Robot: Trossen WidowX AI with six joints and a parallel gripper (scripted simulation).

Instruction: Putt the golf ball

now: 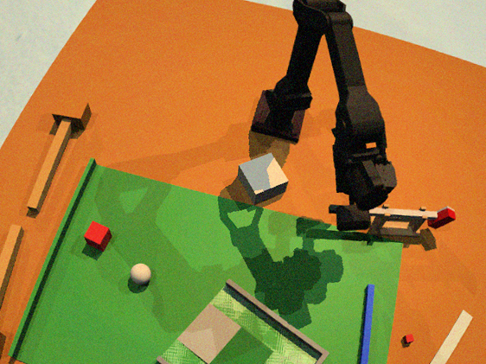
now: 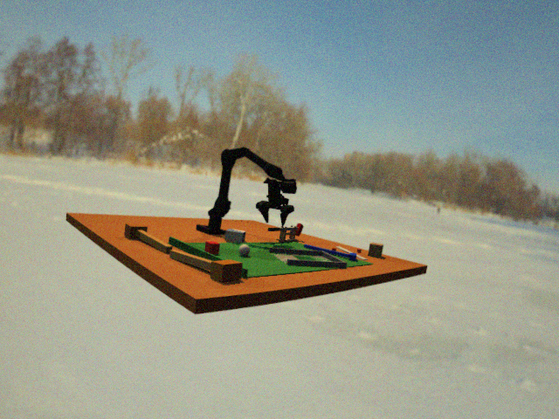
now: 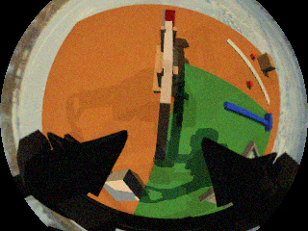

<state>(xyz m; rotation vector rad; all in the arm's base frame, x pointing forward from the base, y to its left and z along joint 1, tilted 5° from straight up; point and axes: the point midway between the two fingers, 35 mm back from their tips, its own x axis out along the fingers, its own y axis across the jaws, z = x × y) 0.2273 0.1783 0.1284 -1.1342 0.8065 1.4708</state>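
Wide open and empty, my gripper (image 2: pixel 274 217) hangs above the putter (image 1: pixel 400 212), fingers pointing down. That putter lies level on a small stand (image 1: pixel 393 226) on the orange board (image 1: pixel 164 77), just off the turf's (image 1: pixel 175 236) far edge, red head (image 1: pixel 443 217) at one end, dark grip end at the other. I judge it a stiff, light stick, easy to tip if caught near an end. I would take the pale shaft near its middle, between the stand's posts, jaws across it. Well apart, the ball (image 1: pixel 139 273) sits on the turf near the ramp (image 1: pixel 209 333).
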